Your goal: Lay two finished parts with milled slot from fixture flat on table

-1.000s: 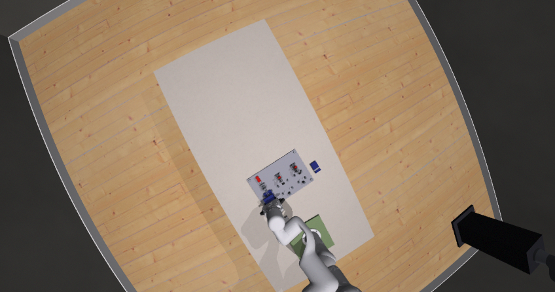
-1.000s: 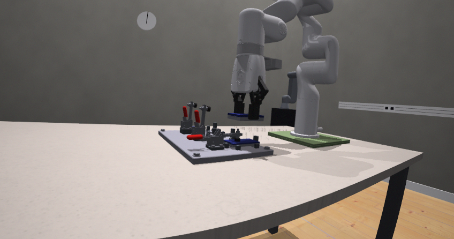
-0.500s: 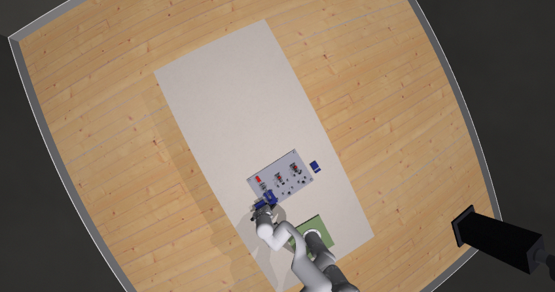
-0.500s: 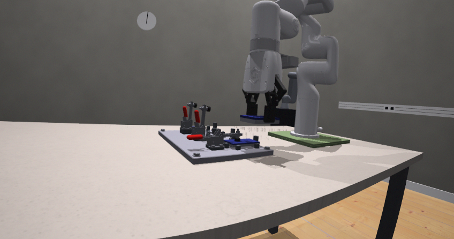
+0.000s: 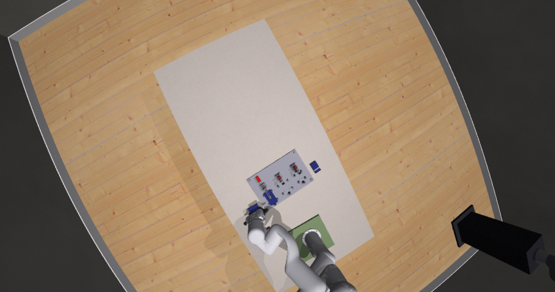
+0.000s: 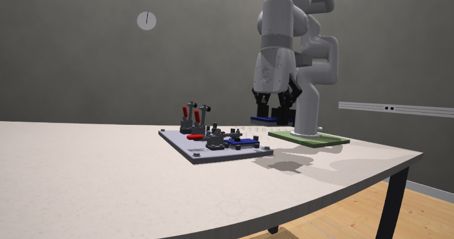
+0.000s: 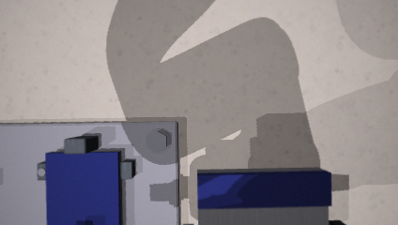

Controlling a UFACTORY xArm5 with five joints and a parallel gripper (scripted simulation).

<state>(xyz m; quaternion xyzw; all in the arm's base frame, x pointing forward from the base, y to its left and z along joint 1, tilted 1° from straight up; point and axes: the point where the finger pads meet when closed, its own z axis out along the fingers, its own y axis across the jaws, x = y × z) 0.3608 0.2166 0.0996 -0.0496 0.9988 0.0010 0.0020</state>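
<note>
My gripper point(image 5: 255, 216) point(image 6: 272, 114) is shut on a blue-topped part point(image 5: 252, 208) point(image 6: 264, 119) point(image 7: 264, 188), held level above the table just beyond the fixture's end; its slot cannot be made out. The blue blank point(image 5: 272, 200) point(image 6: 249, 141) point(image 7: 83, 187) sits in the fixture plate point(image 5: 272, 165) point(image 6: 181, 147) point(image 7: 23, 197) under a lowered clamp point(image 5: 262, 185) point(image 6: 214, 139). The other finished part point(image 5: 314, 165), blue with a pale slot line, lies flat on the table beyond the plate's opposite end.
Two raised clamps point(image 5: 279, 177) point(image 5: 295, 167) point(image 6: 198, 126) point(image 6: 186, 125) with red handles stand over nests without parts, among short locating pins. The arm's green base plate point(image 5: 324, 236) point(image 6: 331, 140) is near the fixture. The long table edge point(image 6: 318, 198) runs close by the held part's side.
</note>
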